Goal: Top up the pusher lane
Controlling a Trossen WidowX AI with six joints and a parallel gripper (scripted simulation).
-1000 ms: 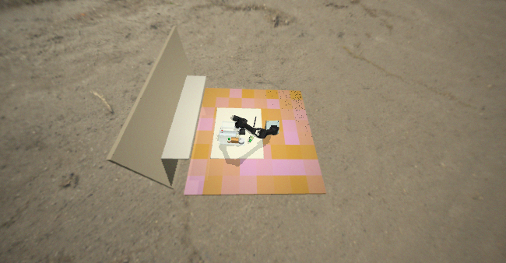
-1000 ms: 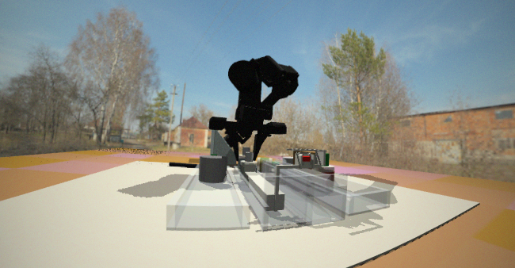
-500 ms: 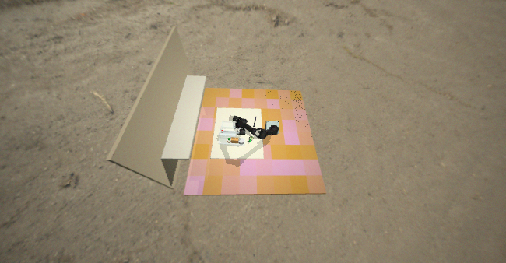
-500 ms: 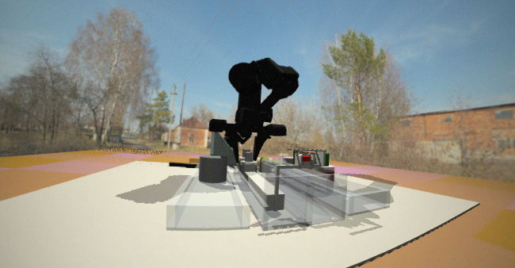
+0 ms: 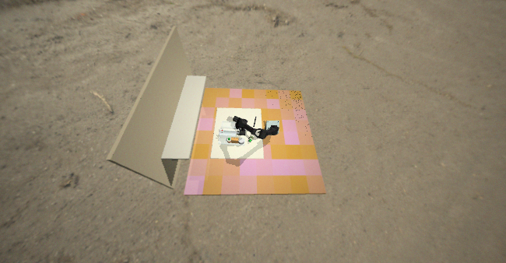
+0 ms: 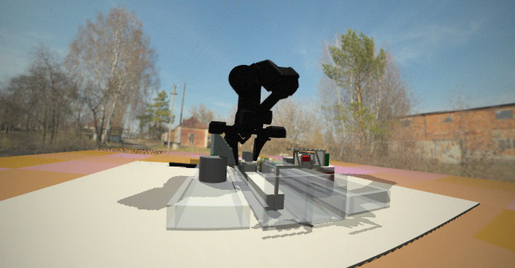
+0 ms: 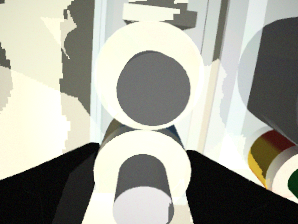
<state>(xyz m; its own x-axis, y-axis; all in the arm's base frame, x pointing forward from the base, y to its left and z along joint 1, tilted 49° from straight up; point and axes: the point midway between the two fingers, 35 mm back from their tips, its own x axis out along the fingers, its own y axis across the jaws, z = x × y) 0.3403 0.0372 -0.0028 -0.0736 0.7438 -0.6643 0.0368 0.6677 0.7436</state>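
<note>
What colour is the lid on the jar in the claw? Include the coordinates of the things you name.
Grey knob [image 7: 143, 172], pale surround; wrist view.

The loose jar [image 6: 247, 156] [image 7: 142, 172], pale-topped with a grey knob, is held upright in the pincer [image 5: 241, 132] [image 6: 246, 161] [image 7: 143, 156]. The matching jar [image 7: 150, 107] stands just beyond it in the clear-walled sprung lane [image 5: 230, 132] [image 6: 293, 216] [image 7: 95, 58], near the worktop's [image 5: 237, 152] [image 6: 99, 227] left edge from above.

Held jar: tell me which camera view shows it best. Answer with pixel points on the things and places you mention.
The wrist view: it shows the held jar [image 6: 246, 155] [image 7: 143, 172] up close, pale lid and grey knob included. The exterior view shows only a small grey part; in the top view, it can't be made out.
</note>
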